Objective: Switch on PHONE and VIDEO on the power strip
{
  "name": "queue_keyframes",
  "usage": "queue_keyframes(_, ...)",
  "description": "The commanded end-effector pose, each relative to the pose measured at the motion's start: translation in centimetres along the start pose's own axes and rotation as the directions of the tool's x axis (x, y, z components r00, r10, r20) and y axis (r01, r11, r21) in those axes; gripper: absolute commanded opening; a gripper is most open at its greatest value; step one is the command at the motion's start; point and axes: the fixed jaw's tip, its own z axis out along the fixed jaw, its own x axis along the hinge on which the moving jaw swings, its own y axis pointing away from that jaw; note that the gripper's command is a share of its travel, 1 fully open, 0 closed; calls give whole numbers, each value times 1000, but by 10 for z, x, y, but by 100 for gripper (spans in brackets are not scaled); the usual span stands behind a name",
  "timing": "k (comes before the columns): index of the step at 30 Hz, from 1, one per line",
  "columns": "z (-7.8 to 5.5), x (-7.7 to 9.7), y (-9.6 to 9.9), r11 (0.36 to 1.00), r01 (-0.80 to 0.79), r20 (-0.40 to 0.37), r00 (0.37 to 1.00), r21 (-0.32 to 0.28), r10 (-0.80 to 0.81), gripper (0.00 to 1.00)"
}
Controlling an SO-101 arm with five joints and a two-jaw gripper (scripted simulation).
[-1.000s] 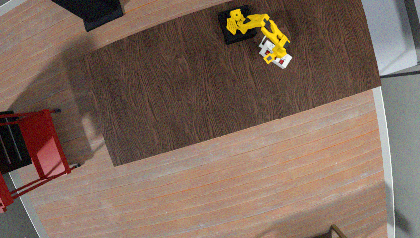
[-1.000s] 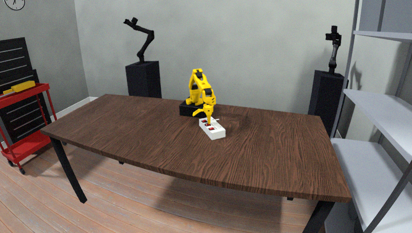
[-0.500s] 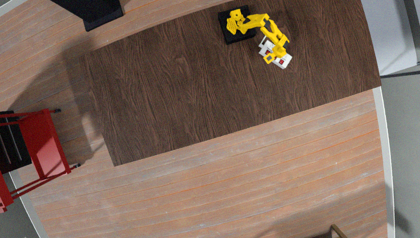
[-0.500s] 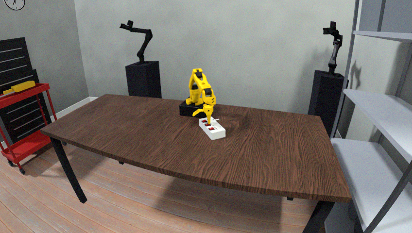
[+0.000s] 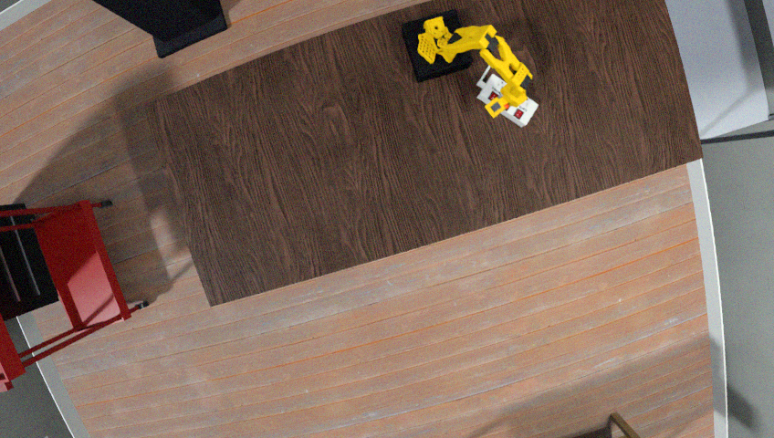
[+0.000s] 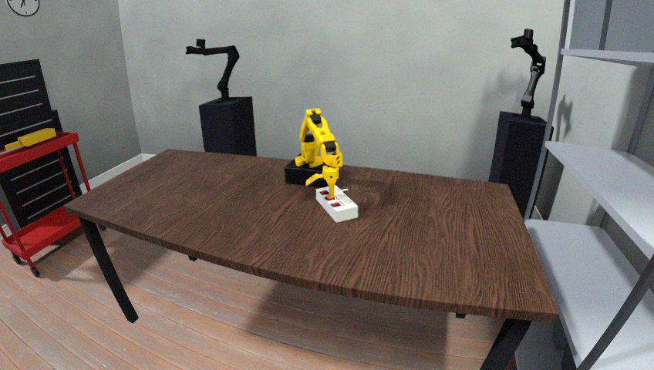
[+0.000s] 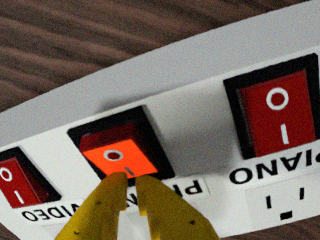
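A white power strip (image 5: 526,114) (image 6: 343,211) (image 7: 194,114) lies right way up on the dark wooden table (image 5: 336,173) (image 6: 257,229), close to the arm's black base (image 5: 429,67) (image 6: 293,174). In the wrist view it has three red rocker switches. The middle PHONE switch (image 7: 119,152) is lit bright orange and tilted down at its near edge. The VIDEO switch (image 7: 15,180) at the left and the PIANO switch (image 7: 276,112) at the right are dark red. My yellow gripper (image 7: 131,183) (image 6: 328,194) is shut, with its tips on the near edge of the PHONE switch.
A red cart (image 5: 65,271) (image 6: 36,183) stands off the table's left end. White shelving (image 6: 605,183) stands at the right. Two black arms on pedestals (image 6: 227,123) (image 6: 518,151) stand behind the table.
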Motion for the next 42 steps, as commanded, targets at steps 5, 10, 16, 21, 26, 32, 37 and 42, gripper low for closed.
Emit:
queue_keyframes(5, 19, -4, -16, 997, 13, 31, 999, 81, -16, 0)
queue_keyframes(10, 15, -4, -14, 997, 13, 31, 999, 81, -16, 0)
queue_keyframes(16, 4, -1, -8, 997, 13, 31, 999, 81, -16, 0)
queue_keyframes(21, -3, 0, -5, 997, 13, 31, 999, 81, -16, 0)
queue_keyframes(26, -13, 1, -2, 997, 13, 31, 999, 81, -16, 0)
queue_keyframes(32, -17, 2, 0, 997, 13, 31, 999, 81, -16, 0)
queue_keyframes(37, -17, 2, 0, 997, 13, 31, 999, 81, -16, 0)
queue_keyframes(42, -17, 3, 2, 997, 13, 28, 999, 72, -15, 0)
